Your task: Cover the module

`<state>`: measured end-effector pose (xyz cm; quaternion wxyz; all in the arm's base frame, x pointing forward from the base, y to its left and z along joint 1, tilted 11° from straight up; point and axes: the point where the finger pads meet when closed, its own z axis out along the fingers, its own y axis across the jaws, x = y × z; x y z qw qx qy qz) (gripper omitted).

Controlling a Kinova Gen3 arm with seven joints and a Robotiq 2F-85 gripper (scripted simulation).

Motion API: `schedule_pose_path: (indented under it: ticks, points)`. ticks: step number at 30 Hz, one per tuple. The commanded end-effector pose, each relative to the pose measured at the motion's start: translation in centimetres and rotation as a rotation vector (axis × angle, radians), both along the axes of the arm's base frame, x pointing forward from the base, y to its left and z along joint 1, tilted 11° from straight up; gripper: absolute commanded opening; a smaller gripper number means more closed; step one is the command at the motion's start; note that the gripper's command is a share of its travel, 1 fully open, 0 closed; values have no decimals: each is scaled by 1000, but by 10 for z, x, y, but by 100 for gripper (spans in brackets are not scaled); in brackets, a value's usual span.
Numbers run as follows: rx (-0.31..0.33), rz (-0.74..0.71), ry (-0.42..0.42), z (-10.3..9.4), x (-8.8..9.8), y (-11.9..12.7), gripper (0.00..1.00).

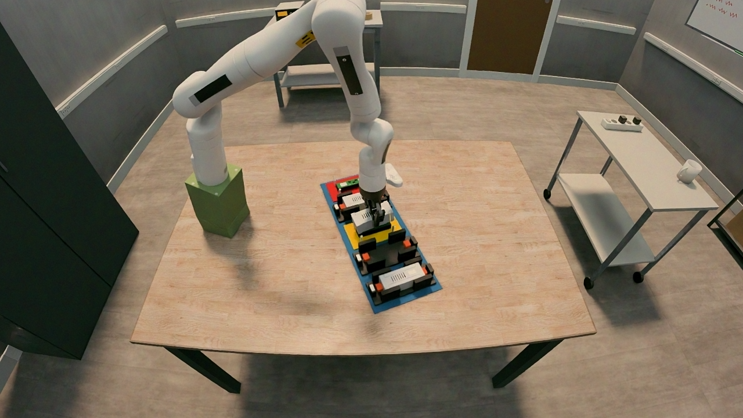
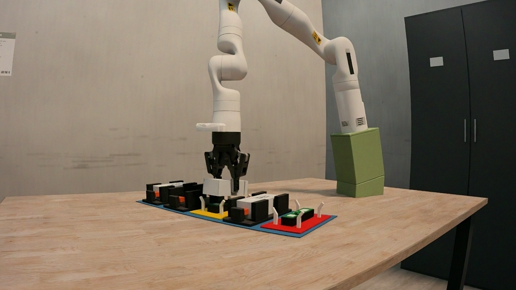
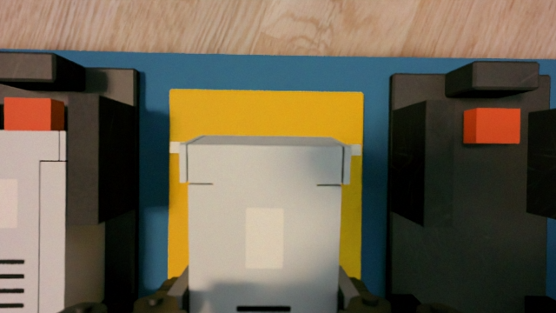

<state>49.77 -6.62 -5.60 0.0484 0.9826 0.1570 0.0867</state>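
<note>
the hand (image 1: 375,217) (image 2: 226,182) is clamped on a grey cover (image 1: 366,220) (image 2: 216,186) (image 3: 264,226). it hangs above the yellow plate (image 1: 354,238) (image 2: 206,214) (image 3: 266,113).

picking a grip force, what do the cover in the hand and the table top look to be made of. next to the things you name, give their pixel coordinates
The held cover (image 1: 365,220) (image 2: 216,187) (image 3: 264,196) looks like light grey matte plastic, judging by its even, dull surface, though painted thin metal is possible. The table top (image 1: 467,233) (image 2: 126,245) (image 3: 217,26) seems to be pale wood with a satin finish: grain and joined strips show, though a printed laminate could look alike.
</note>
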Motion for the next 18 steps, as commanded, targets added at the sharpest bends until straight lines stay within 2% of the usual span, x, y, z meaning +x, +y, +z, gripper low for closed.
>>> schedule_pose_path:
  ticks: [1,18]
  points:
    - [0,0,-2,-2,1,0,0]
    - [0,0,-2,-11,3,-1,0]
